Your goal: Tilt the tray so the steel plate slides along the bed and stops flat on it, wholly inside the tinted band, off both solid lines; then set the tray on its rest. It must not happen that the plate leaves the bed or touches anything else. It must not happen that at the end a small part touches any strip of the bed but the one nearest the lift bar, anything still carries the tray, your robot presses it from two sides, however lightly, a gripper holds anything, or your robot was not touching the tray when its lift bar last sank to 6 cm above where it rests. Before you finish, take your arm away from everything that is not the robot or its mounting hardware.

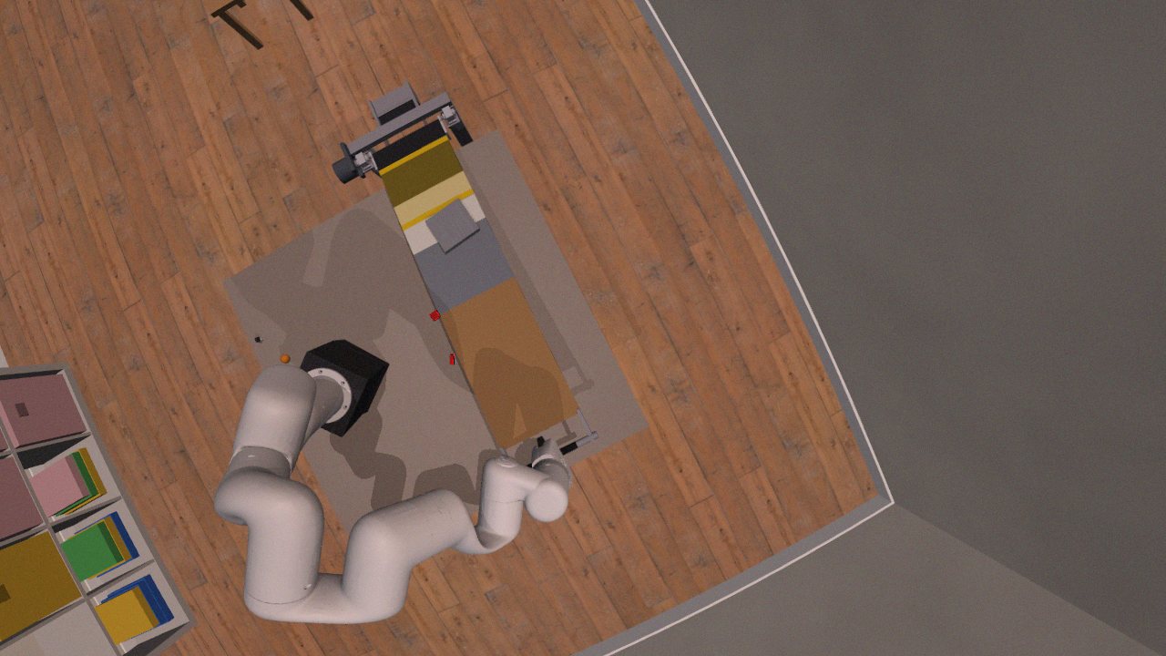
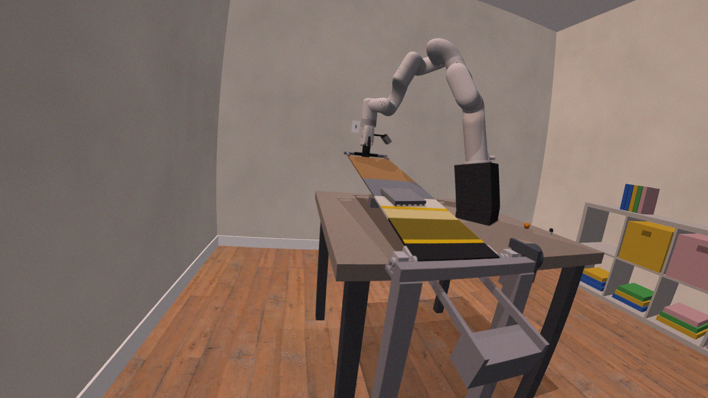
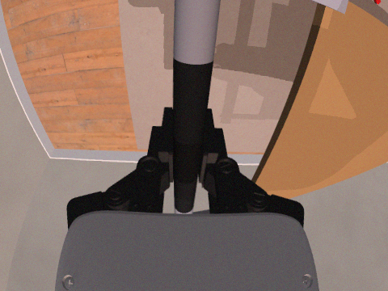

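The long tray (image 1: 468, 281) lies tilted, its far end raised above the table and its near end on a pivot at the frame (image 2: 455, 262). My gripper (image 3: 187, 124) (image 2: 365, 152) is shut on the tray's handle bar (image 3: 196, 32) at the raised end. The grey steel plate (image 1: 452, 224) lies flat on the bed, over the white and grey strips, touching the upper yellow line (image 2: 415, 208). The tinted band (image 2: 430, 222) runs between that line and a second yellow line (image 2: 443, 241). In the side view the plate (image 2: 402, 195) sits just above the band.
The arm's black base (image 1: 346, 383) stands on the table beside the tray. A small orange ball (image 1: 284, 358) and a small black piece (image 1: 258, 337) lie near it. Two red markers (image 1: 434, 314) sit along the tray's edge. A shelf with boxes (image 2: 643, 247) stands at the right.
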`<state>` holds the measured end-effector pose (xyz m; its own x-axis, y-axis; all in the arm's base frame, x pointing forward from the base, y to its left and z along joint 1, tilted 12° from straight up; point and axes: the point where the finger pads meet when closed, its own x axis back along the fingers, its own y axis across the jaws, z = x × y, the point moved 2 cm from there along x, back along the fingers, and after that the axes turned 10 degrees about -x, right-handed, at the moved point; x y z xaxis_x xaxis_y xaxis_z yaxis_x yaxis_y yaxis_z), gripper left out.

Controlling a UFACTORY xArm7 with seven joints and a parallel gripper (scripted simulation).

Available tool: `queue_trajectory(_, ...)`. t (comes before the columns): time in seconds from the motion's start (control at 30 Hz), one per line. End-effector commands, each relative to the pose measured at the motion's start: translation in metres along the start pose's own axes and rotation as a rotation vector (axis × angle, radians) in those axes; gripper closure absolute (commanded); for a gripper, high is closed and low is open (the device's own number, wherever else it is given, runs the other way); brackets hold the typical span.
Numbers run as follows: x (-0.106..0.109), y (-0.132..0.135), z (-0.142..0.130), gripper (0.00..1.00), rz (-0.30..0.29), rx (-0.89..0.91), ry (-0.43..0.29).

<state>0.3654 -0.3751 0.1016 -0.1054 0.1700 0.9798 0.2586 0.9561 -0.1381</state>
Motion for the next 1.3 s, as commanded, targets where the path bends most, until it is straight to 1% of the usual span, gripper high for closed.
queue_trajectory(0.0, -0.005, -0.002, -0.002, 1.0, 0.002, 0.0, 0.0)
queue_trajectory(0.53, -0.002, -0.002, -0.002, 1.0, 0.002, 0.0, 0.0)
queue_trajectory(0.6, 0.019, 0.003, -0.001, 1.0, 0.002, 0.0, 0.0)
queue_trajectory(0.67, 0.052, 0.011, 0.0, 1.0, 0.002, 0.0, 0.0)
queue_trajectory(0.7, 0.064, 0.014, 0.001, 1.0, 0.002, 0.0, 0.0)
queue_trajectory(0.73, 0.069, 0.015, 0.001, 1.0, 0.002, 0.0, 0.0)
queue_trajectory(0.77, 0.064, 0.014, 0.001, 1.0, 0.002, 0.0, 0.0)
queue_trajectory(0.8, 0.052, 0.011, 0.0, 1.0, 0.002, 0.0, 0.0)
queue_trajectory(0.87, 0.019, 0.003, -0.001, 1.0, 0.002, 0.0, 0.0)
queue_trajectory(0.9, 0.007, 0.0, -0.002, 1.0, 0.002, 0.0, 0.0)
queue_trajectory(0.93, 0.002, -0.001, -0.002, 1.0, 0.002, 0.0, 0.0)
queue_trajectory(1.1, 0.002, -0.001, -0.002, 1.0, 0.002, 0.0, 0.0)
queue_trajectory(1.13, -0.002, -0.002, -0.002, 1.0, 0.002, 0.0, 0.0)
queue_trajectory(1.27, -0.001, -0.001, -0.002, 1.0, 0.002, 0.0, 0.0)
